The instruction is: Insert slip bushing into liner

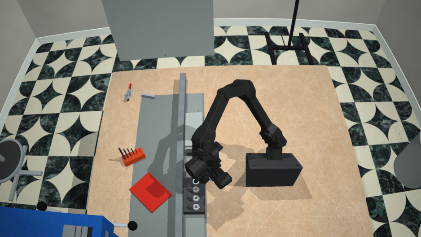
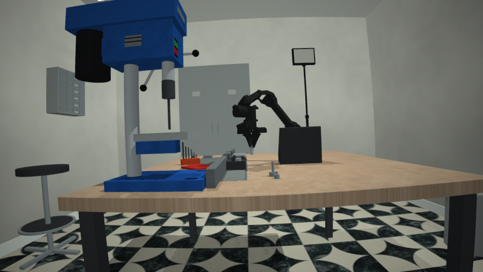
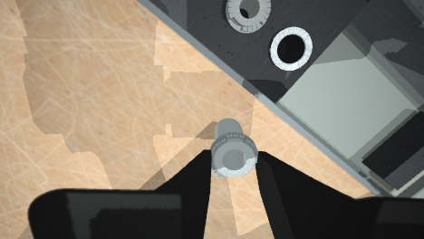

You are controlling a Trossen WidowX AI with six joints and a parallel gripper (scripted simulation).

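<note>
My gripper point(image 3: 233, 157) point(image 2: 252, 144) point(image 1: 206, 176) is shut on the slip bushing point(image 3: 233, 156) point(image 2: 252, 150), a small grey sleeve with a knurled head, held upright with its shank pointing down. In the wrist view it hangs over the bare table just beside the jig's edge. The empty liner point(image 3: 274, 51) point(image 1: 195, 181) is a white ring around a dark hole in the dark jig plate point(image 3: 317, 18) point(image 1: 186, 206), up and to the right of the bushing. A filled liner point(image 3: 248, 11) sits beside it; three filled ones point(image 1: 195, 198) show in the overhead view.
A long grey fence rail point(image 1: 181, 132) runs beside the jig. A red square plate point(image 1: 151, 191), a red drill stand point(image 1: 133, 155), a toggle clamp point(image 1: 128, 92) and a small grey bar point(image 1: 147, 95) lie left of it. The arm's black base point(image 1: 272, 169) stands right. A blue drill press point(image 2: 135, 33) stands at the table's near end.
</note>
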